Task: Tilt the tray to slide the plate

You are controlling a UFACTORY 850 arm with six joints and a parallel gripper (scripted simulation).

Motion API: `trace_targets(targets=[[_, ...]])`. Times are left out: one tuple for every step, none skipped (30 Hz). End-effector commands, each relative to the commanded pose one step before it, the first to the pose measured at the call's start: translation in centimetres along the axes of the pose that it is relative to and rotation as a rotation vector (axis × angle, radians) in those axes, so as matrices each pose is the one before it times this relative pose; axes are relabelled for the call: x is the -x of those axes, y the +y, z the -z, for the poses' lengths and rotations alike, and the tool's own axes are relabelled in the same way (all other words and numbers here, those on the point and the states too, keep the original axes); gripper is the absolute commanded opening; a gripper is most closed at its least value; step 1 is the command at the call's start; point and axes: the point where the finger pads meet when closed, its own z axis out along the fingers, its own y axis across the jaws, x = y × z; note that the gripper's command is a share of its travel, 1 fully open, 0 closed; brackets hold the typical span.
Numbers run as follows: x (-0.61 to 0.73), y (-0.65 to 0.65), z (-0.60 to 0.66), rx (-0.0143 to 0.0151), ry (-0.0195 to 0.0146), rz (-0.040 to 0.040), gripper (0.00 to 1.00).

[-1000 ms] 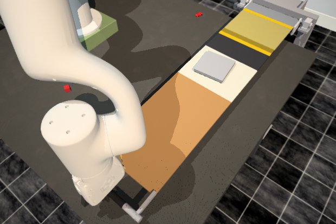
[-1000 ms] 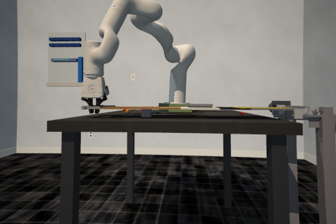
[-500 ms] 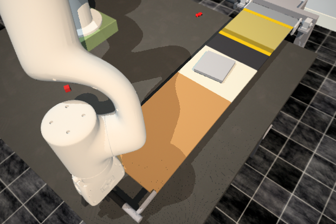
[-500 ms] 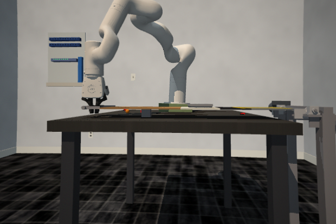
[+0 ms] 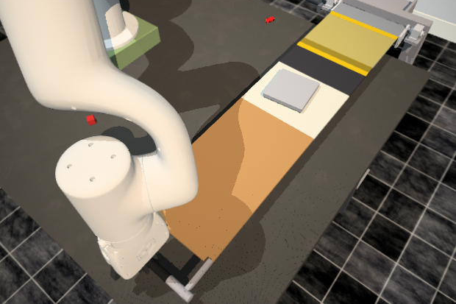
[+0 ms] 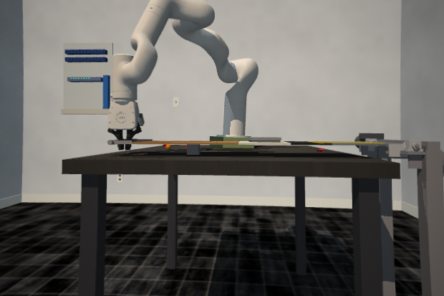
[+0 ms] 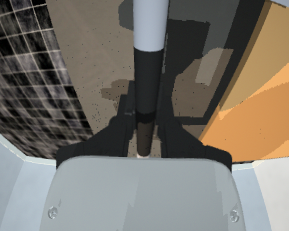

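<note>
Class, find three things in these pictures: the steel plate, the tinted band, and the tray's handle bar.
steel plate (image 5: 290, 88), top view, middle of its upper face
tinted band (image 5: 346, 40), top view, its yellow surface
handle bar (image 7: 149, 21), wrist view, its grey upper section
</note>
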Motion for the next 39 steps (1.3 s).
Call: trace_targets(targets=[[0.091,-0.064,0.117,-0.00135,-0.00198,-0.00002,0.00],[0.000,0.000,0.000,0.00000,0.00000,0.00000,0.00],[0.000,0.000,0.000,0.00000,0.00000,0.00000,0.00],[0.000,0.000,0.000,0.00000,0.00000,0.00000,0.00],[0.000,0.000,0.000,0.00000,0.00000,0.00000,0.00],[0.000,0.000,0.000,0.00000,0.00000,0.00000,0.00],[0.001,0.003,0.523,0.00000,0.00000,0.00000,0.00],[0.000,0.007,0.524,0.00000,0.00000,0.00000,0.00],[0.000,0.010,0.523,0.00000,0.00000,0.00000,0.00],[0.000,0.013,0.523,0.00000,0.00000,0.00000,0.00],[0.000,0.016,0.523,0.00000,0.00000,0.00000,0.00],[0.000,0.019,0.523,0.00000,0.00000,0.00000,0.00],[0.000,0.022,0.523,0.00000,0.00000,0.00000,0.00],[0.000,0.025,0.523,0.00000,0.00000,0.00000,0.00],[0.000,0.028,0.523,0.00000,0.00000,0.00000,0.00],[0.000,0.031,0.523,0.00000,0.00000,0.00000,0.00],[0.000,0.034,0.522,0.00000,0.00000,0.00000,0.00],[0.000,0.037,0.522,0.00000,0.00000,0.00000,0.00],[0.000,0.040,0.522,0.00000,0.00000,0.00000,0.00],[0.000,0.043,0.522,0.00000,0.00000,0.00000,0.00],[0.000,0.046,0.522,0.00000,0.00000,0.00000,0.00],[0.000,0.000,0.000,0.00000,0.00000,0.00000,0.00],[0.000,0.000,0.000,0.00000,0.00000,0.00000,0.00],[0.000,0.097,0.995,0.00000,0.00000,0.00000,0.00],[0.000,0.013,0.130,0.00000,0.00000,0.00000,0.00],[0.000,0.014,0.130,0.00000,0.00000,0.00000,0.00],[0.000,0.014,0.130,0.00000,0.00000,0.00000,0.00],[0.000,0.014,0.130,0.00000,0.00000,0.00000,0.00],[0.000,0.014,0.130,0.00000,0.00000,0.00000,0.00],[0.000,0.014,0.130,0.00000,0.00000,0.00000,0.00],[0.000,0.015,0.130,0.00000,0.00000,0.00000,0.00],[0.000,0.015,0.130,0.00000,0.00000,0.00000,0.00],[0.000,0.015,0.130,0.00000,0.00000,0.00000,0.00],[0.000,0.015,0.130,0.00000,0.00000,0.00000,0.00],[0.000,0.015,0.130,0.00000,0.00000,0.00000,0.00],[0.000,0.016,0.130,0.00000,0.00000,0.00000,0.00],[0.000,0.016,0.130,0.00000,0.00000,0.00000,0.00],[0.000,0.016,0.130,0.00000,0.00000,0.00000,0.00],[0.000,0.000,0.000,0.00000,0.00000,0.00000,0.00]])
